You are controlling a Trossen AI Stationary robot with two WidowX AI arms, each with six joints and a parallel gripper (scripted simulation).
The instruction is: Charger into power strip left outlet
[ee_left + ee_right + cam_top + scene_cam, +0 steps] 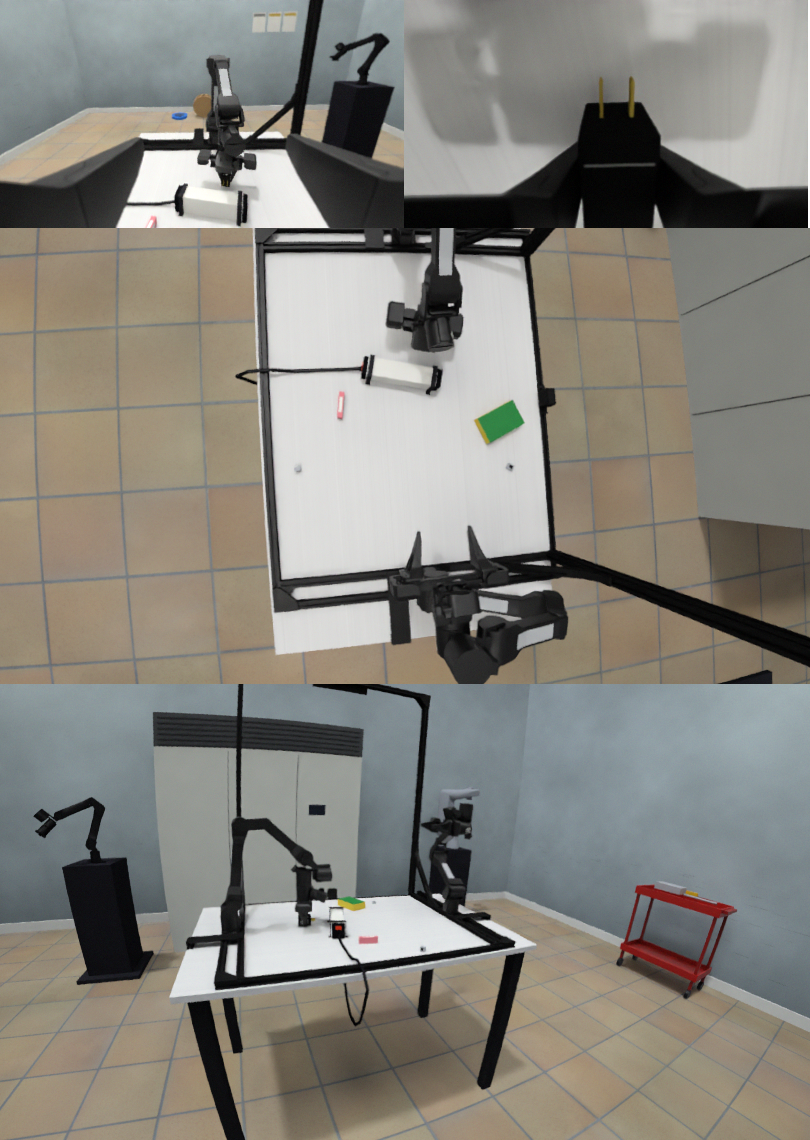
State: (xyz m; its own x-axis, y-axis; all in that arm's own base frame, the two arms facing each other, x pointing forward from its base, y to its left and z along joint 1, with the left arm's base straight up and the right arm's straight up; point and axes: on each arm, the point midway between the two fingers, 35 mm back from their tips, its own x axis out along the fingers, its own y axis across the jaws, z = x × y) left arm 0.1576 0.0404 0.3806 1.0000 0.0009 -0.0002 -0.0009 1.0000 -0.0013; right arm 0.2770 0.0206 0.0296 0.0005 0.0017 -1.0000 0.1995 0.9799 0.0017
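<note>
In the top view, the right tool (431, 335) (304, 913) (226, 180) (614, 147) is at twelve o'clock on the tabletop (368, 499) (277, 953) (162, 170) (439, 175). Its fingers are partly open, gripping the black charger (308, 920) (226, 176) (619, 135) by its sides. The left tool (443, 529) (425, 823) (214, 143) waits at six o'clock, spread nearly fully, with nothing between its fingers.

The charger is near the white power strip (402, 374) (337, 915) (210, 202), apart from it. The strip's long axis runs from nine o'clock to just past three, its cable leaving at nine.

In the right wrist view, the charger's long axis runs from six to twelve, its two brass prongs (312, 919) (226, 183) (616, 97) side by side and pointing to twelve. In the left wrist view they point toward six, at the strip.

The outlets are hidden; they probably face the right arm, putting the left one toward three o'clock. The step now seems to be alignment: square the prongs to the strip's slight slant, match slot height, then push straight in. A skewed approach could catch a prong or swing the strip.
</note>
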